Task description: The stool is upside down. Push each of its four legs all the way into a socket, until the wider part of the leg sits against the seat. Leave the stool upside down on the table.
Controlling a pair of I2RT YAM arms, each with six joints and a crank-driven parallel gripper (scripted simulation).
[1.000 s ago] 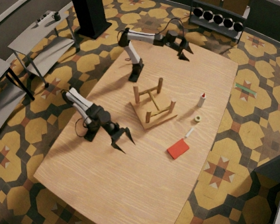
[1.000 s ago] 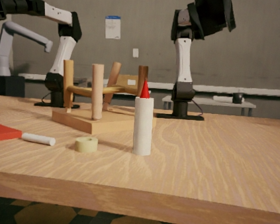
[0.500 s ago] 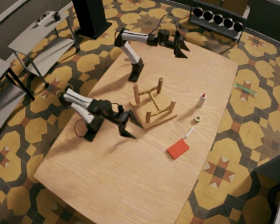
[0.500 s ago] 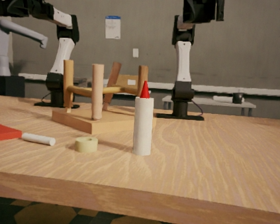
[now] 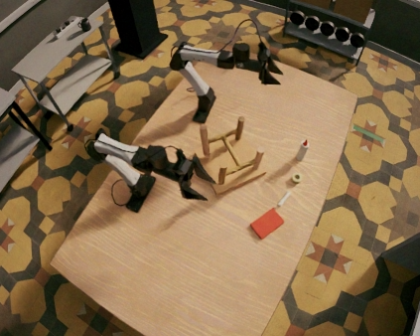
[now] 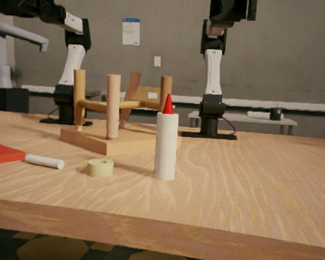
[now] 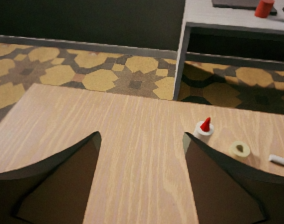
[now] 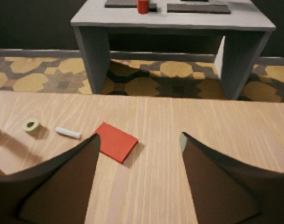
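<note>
In the top view, held the left gripper point(image 5: 280, 79) point(image 7: 141, 134) at upper centre and right gripper point(image 5: 210, 191) point(image 8: 140, 135) left of centre, both mostly open, empty; had the upturned stool point(image 5: 241, 151) point(image 6: 89, 140) near mid-frame.
</note>
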